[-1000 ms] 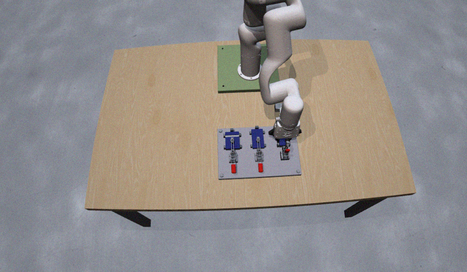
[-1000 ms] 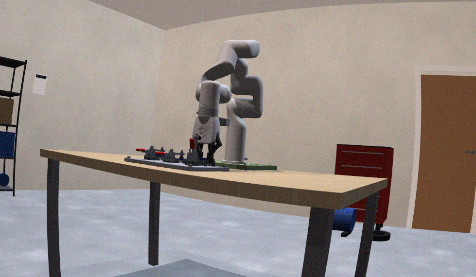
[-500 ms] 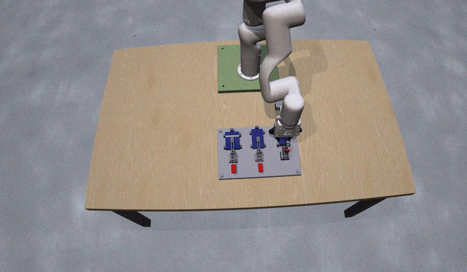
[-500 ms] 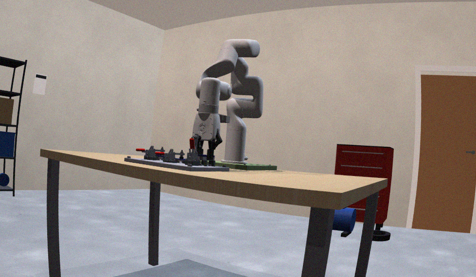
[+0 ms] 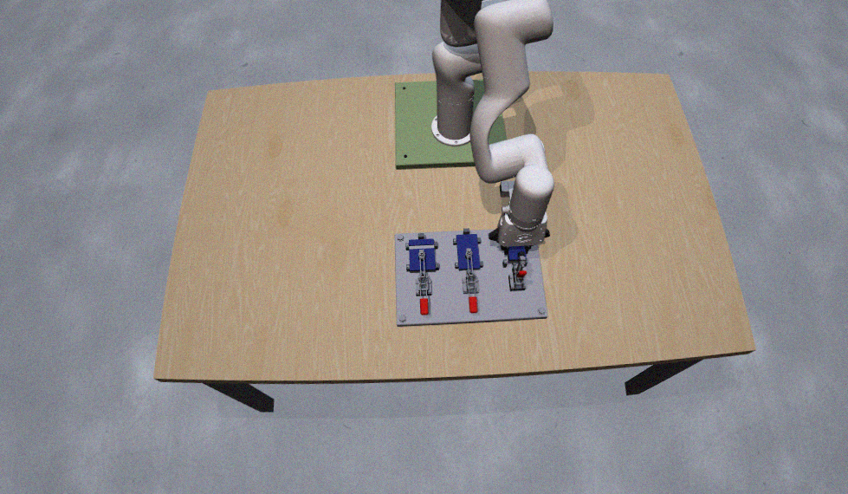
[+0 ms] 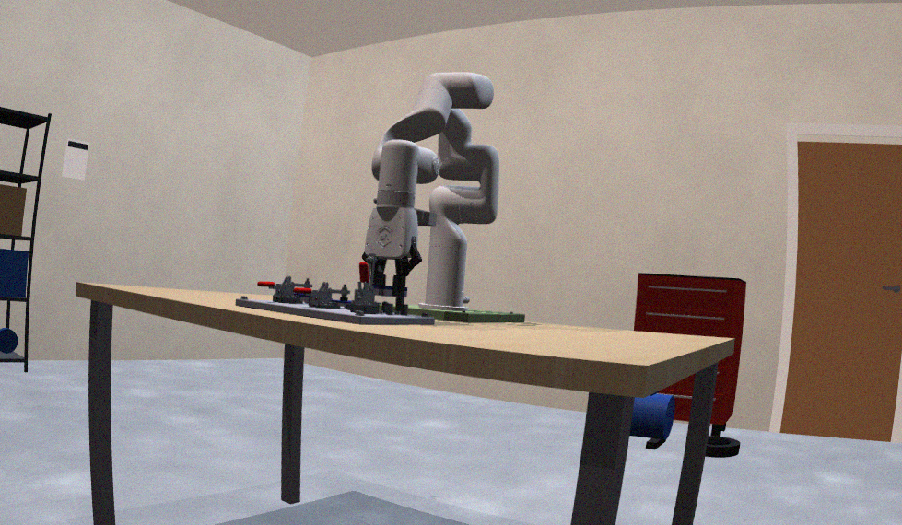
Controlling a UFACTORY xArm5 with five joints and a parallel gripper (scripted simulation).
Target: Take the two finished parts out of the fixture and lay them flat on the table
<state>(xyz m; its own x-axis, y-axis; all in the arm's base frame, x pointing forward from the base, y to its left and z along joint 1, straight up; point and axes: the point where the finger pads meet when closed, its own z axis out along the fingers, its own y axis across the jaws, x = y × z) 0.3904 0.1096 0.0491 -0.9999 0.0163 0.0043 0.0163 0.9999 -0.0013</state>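
The pincer (image 5: 517,250) grips the blue part (image 5: 516,252) in the fixture's (image 5: 408,309) rightmost station, its clamp lever (image 5: 521,273) raised. Best to lift straight up, clearing the stops before swinging over the tabletop (image 5: 279,202).

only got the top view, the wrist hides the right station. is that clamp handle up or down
observer: up. the right clamp's red handle stands upright beside the gripper; the other two handles lie flat.
operator: lifted anything yet
observer: not visibly. the fingers reach down almost to the fixture plate, shut on the right-hand part, which is hidden from the side.
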